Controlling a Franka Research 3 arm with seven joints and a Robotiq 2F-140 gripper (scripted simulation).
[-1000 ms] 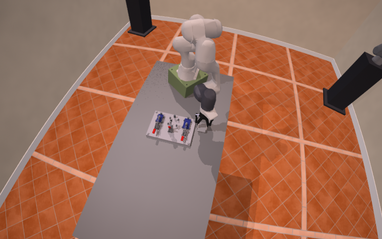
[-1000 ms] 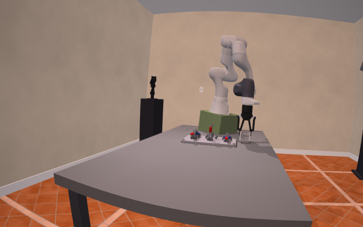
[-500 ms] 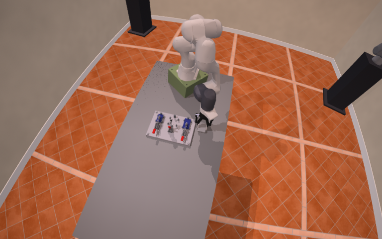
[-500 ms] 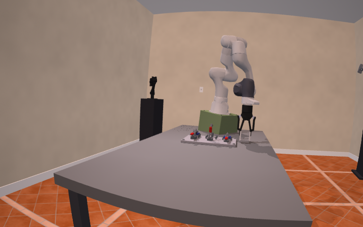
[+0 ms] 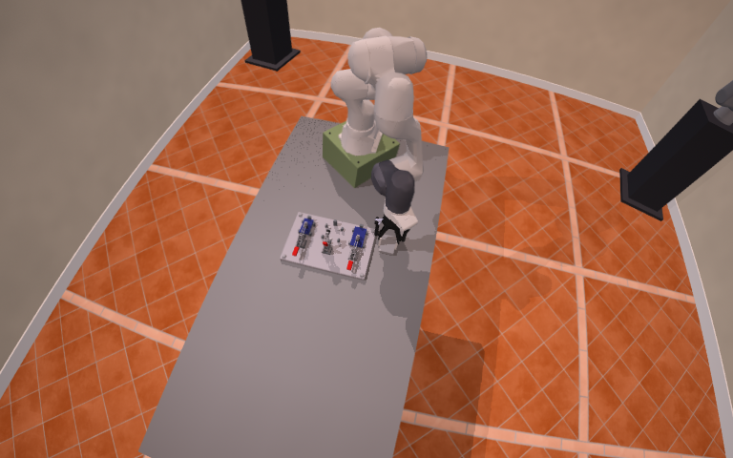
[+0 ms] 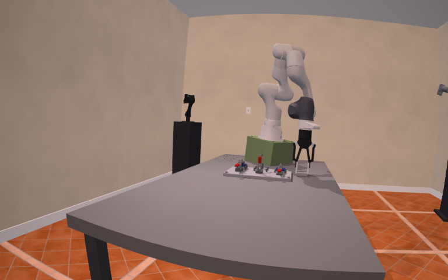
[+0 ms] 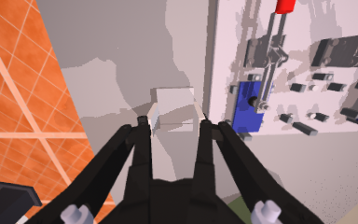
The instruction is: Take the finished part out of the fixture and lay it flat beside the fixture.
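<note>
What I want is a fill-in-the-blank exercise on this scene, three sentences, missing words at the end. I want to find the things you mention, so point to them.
The tool [image 5: 387,244] [image 6: 302,170] [image 7: 175,108] is ____ on the part [image 5: 387,248] [image 6: 302,175] [image 7: 174,105].
The two clamped blanks [image 5: 357,234] [image 7: 243,112] are colored ____.
Of the three red handles, the one standing upright [image 5: 324,243] [image 6: 259,159] belongs to the ____ clamp.

Missing words: shut; blue; middle.

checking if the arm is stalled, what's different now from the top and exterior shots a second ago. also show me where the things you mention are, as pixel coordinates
Nothing visibly changed. The hand [image 5: 387,245] [image 6: 302,173] [image 7: 175,108] is at the same spot beside the fixture [image 5: 324,264] [image 6: 257,176] [image 7: 224,56], fingers apart as before, and both blue blanks [image 5: 357,236] [image 7: 247,107] are still clamped.
</note>
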